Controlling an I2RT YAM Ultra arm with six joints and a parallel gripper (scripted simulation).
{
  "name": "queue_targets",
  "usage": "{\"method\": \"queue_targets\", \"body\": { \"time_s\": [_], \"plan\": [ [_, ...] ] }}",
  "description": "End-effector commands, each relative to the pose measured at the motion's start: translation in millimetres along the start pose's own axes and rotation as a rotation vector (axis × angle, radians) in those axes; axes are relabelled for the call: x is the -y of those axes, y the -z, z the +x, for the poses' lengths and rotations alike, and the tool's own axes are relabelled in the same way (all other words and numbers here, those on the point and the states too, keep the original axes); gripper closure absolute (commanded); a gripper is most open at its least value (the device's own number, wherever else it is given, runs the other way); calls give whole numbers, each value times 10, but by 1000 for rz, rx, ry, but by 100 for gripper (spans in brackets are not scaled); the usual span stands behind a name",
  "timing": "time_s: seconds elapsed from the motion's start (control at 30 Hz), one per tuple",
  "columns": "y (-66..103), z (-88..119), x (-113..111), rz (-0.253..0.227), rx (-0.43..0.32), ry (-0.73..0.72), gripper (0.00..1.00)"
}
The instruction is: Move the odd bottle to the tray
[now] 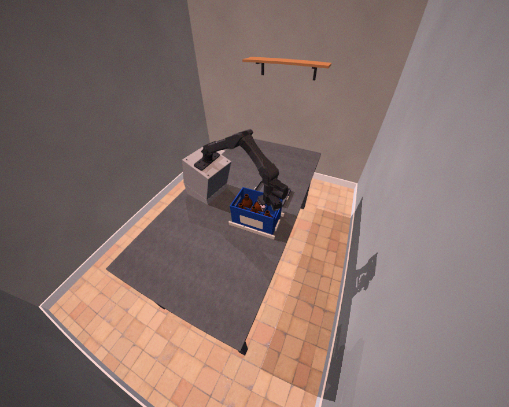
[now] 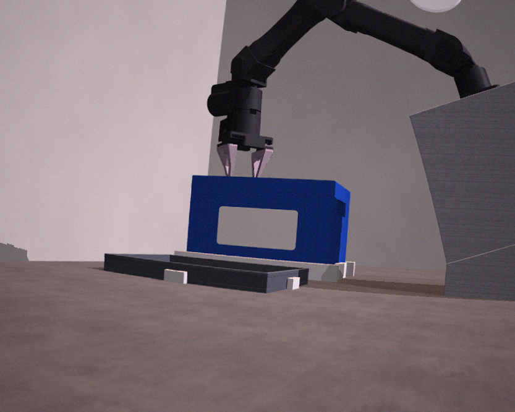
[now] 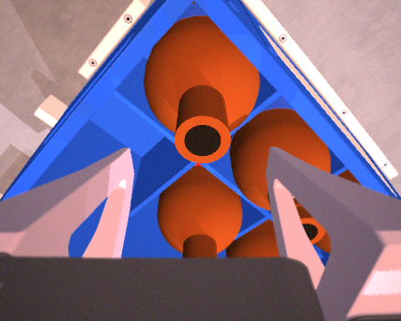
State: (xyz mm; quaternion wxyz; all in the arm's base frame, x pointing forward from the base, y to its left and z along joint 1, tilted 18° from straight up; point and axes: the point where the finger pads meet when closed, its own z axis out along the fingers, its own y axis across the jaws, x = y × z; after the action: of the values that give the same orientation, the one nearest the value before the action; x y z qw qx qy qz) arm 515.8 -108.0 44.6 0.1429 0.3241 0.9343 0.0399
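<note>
My gripper [image 1: 263,207] [image 2: 242,175] [image 3: 200,160] is open, pointing straight down, with its tips about at the height of the crate's top edge. The blue crate [image 1: 235,215] [image 2: 320,227] [image 3: 91,98] holds several brown bottles. In the wrist view, the mouth and neck of one upright bottle [image 3: 200,68] show between the fingertips, with nothing gripped. A second bottle [image 3: 198,210] stands below it in that view, and a third bottle [image 3: 282,137] is partly behind the right finger. I cannot tell which neck differs. The dark, low-walled tray [image 2: 209,274] is empty as far as it shows.
Pale strips [image 1: 252,230] [image 2: 327,271] [image 3: 319,82] run along the crate's base, and small white blocks [image 2: 175,276] touch the tray's outside. The arm's pedestal [image 1: 197,180] [image 2: 486,179] stands near the crate. An orange shelf [image 1: 286,62] is high on the back wall.
</note>
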Motion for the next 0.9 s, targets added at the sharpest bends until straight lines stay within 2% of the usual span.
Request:
{"method": "queue_targets", "body": {
  "time_s": [0.0, 0.27, 0.33, 0.37, 0.43, 0.5, 0.57, 0.7, 0.8, 0.87],
  "plan": [
    [193, -160, -47, -22, 63, 0, 39],
    [-26, -62, 4, -2, 22, -1, 39],
    [-26, -62, 4, -2, 22, -1, 39],
    [111, -112, -30, -15, 48, 0, 39],
    [84, -139, -45, -17, 53, 1, 39],
    [-40, -92, -19, -7, 32, 0, 39],
    [-95, -64, -8, -3, 22, 0, 39],
    [-33, -84, -30, -10, 38, 1, 39],
    [-211, -7, 9, 4, 7, 0, 39],
    [-226, -2, 10, 5, 6, 0, 39]
  ]
}}
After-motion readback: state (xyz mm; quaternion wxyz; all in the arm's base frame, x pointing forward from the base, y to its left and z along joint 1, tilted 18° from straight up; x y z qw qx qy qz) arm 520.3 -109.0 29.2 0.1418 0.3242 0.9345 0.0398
